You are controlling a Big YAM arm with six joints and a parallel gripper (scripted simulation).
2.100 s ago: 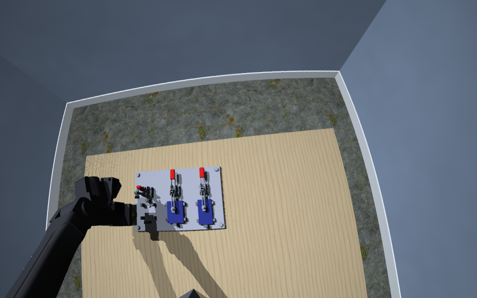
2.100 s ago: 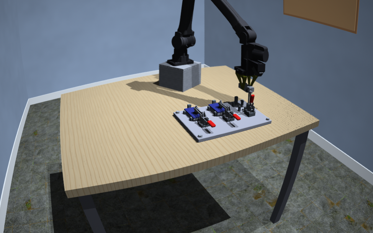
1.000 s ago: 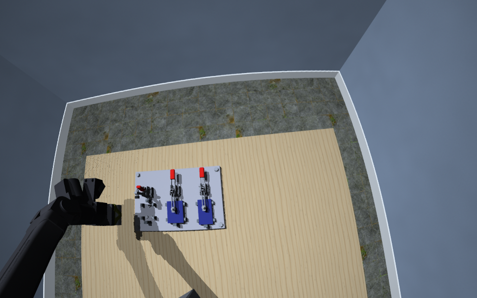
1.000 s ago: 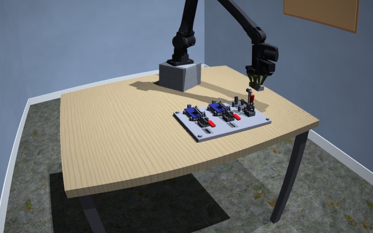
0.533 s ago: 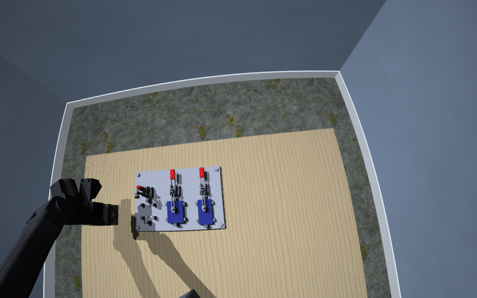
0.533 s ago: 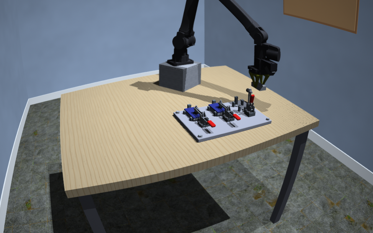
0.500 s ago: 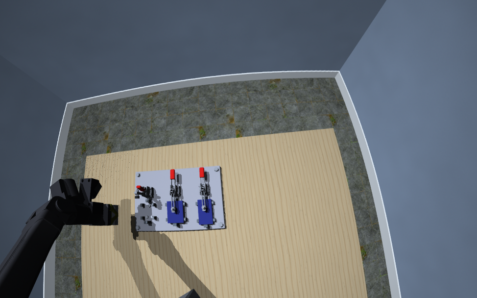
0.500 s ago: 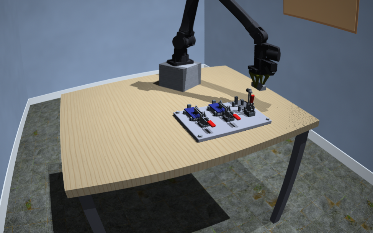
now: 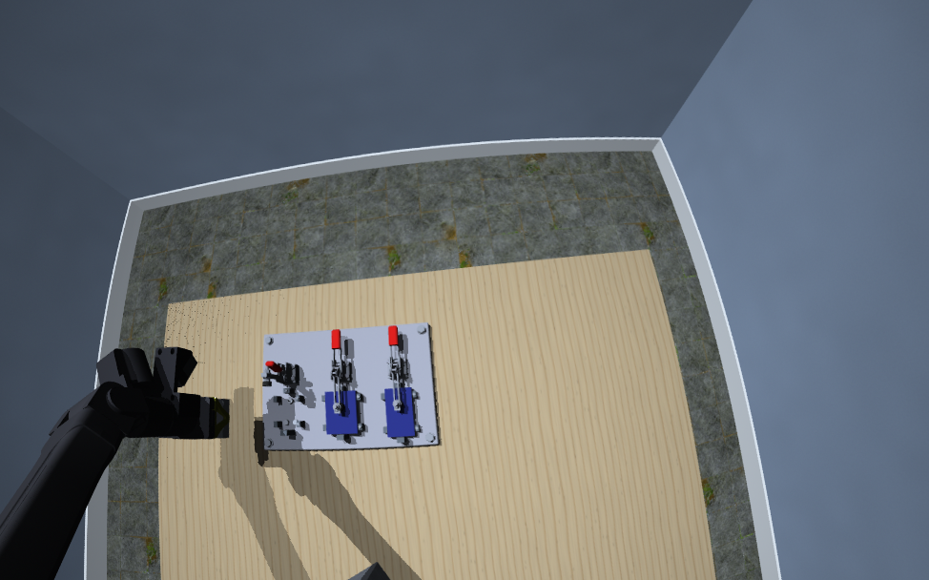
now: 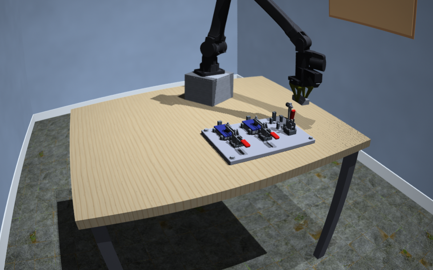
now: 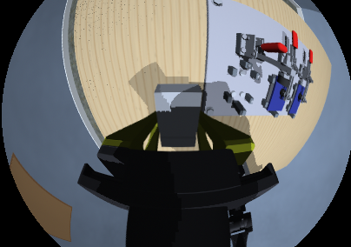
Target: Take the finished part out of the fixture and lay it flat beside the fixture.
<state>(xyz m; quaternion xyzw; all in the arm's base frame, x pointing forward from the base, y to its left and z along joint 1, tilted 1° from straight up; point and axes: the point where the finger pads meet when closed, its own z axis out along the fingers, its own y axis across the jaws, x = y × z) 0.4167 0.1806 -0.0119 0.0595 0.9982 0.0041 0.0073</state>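
My gripper (image 10: 302, 98) is shut on the grey finished part (image 11: 179, 115) and holds it in the air above the table, off the fixture's end. The part also shows in the exterior view (image 10: 303, 100). The grey fixture plate (image 9: 353, 388) lies on the wooden table. Its station nearest the gripper (image 9: 284, 418) is vacant, with its red-handled clamp (image 10: 292, 115) standing raised. Two blue blanks (image 9: 343, 412) (image 9: 401, 412) sit under closed clamps with red handles (image 9: 336, 338) (image 9: 392, 335). The milled slot is not visible from these angles.
The arm's grey base block (image 10: 208, 87) stands at the table's far side. The table edge (image 10: 342, 125) runs close to the gripper's side of the fixture. A strip of bare wood (image 9: 237, 424) lies between the fixture and that edge.
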